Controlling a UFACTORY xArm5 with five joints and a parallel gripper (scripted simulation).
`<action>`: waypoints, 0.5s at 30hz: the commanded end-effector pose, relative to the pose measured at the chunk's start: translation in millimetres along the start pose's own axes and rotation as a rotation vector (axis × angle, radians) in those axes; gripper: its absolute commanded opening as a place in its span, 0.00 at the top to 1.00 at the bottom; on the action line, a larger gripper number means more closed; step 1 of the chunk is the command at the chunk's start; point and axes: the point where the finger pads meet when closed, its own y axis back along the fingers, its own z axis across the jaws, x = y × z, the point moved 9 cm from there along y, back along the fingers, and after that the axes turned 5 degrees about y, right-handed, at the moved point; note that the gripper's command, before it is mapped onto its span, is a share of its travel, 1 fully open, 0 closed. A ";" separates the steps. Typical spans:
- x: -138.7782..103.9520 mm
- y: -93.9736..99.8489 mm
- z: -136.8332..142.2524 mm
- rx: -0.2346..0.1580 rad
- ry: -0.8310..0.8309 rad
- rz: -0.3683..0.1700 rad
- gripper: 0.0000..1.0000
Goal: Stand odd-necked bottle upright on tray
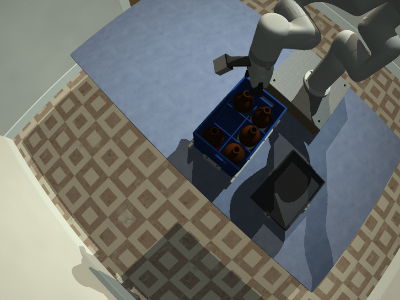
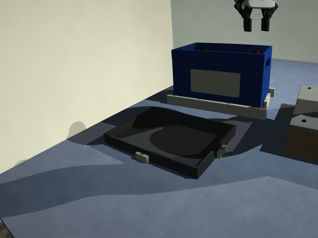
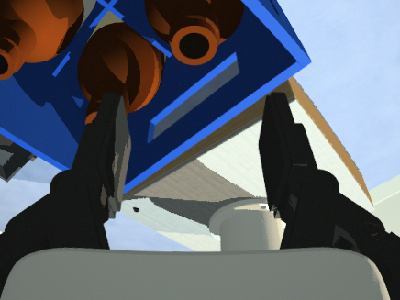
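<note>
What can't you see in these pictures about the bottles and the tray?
- Bottle necks: the top view looks straight down on the bottles, too small to compare thickness.
- Bottle bodies: in the exterior view the blue crate wall hides them.
- Tray: shadow darkens its floor.
- Wrist view: picture edges and one finger cut off bottles.

I count five brown bottles [image 1: 243, 101], one blue crate [image 1: 204, 142], one black tray [image 1: 316, 181], six crate cells.

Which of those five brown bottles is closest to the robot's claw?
The bottle in the crate's corner cell nearest the arm's base; the open gripper hangs just above it.
</note>
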 end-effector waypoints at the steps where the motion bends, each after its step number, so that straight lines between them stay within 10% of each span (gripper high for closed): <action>1: 0.6 2.7 -0.1 0.000 0.000 0.003 0.35; 5: 0.6 3.2 -0.1 0.000 0.000 0.003 0.35; 6: 0.6 3.2 -0.1 0.000 0.000 0.003 1.00; 15: 0.6 3.2 -0.1 0.000 0.000 0.003 1.00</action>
